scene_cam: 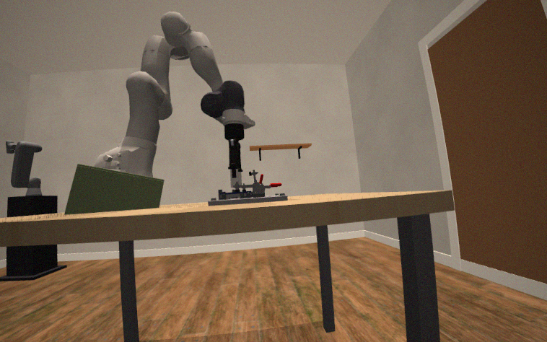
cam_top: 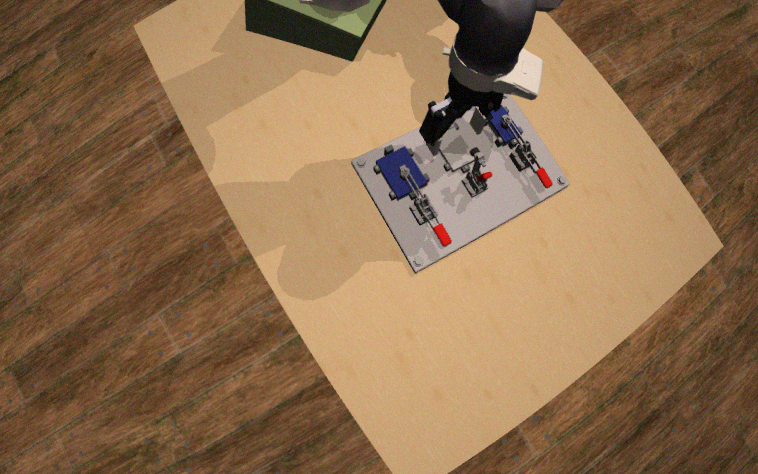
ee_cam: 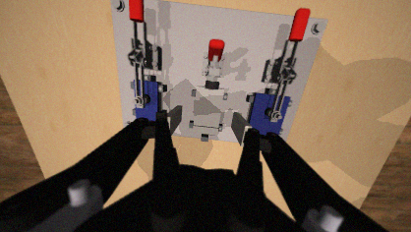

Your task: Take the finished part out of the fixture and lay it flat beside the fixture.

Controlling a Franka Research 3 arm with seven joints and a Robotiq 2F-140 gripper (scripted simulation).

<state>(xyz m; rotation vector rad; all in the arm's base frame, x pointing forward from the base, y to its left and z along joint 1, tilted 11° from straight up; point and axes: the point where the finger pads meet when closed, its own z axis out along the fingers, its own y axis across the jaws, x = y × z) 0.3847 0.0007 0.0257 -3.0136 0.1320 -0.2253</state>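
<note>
The grey fixture plate (cam_top: 488, 217) (scene_cam: 247, 199) (ee_cam: 182, 29) lies on the table. The grey finished part (cam_top: 458, 151) (ee_cam: 204, 118) sits in its middle station. The middle clamp (cam_top: 484, 175) (ee_cam: 215, 49) (scene_cam: 261, 178) stands raised off it. Two blue blanks (cam_top: 396, 167) (cam_top: 501, 124) (ee_cam: 147, 100) (ee_cam: 263, 110) sit under lowered clamps on either side. My gripper (cam_top: 455, 132) (scene_cam: 234, 180) (ee_cam: 206, 116) points straight down at the plate's back edge. It is open, with one finger on each side of the grey part. I cannot tell whether the fingers touch it.
A green box (cam_top: 311, 26) (scene_cam: 112, 190) stands at the back of the wooden table (cam_top: 429, 353) near the arm's base. The red clamp handles (cam_top: 442, 234) (cam_top: 544, 177) stick out toward the plate's front edge.
</note>
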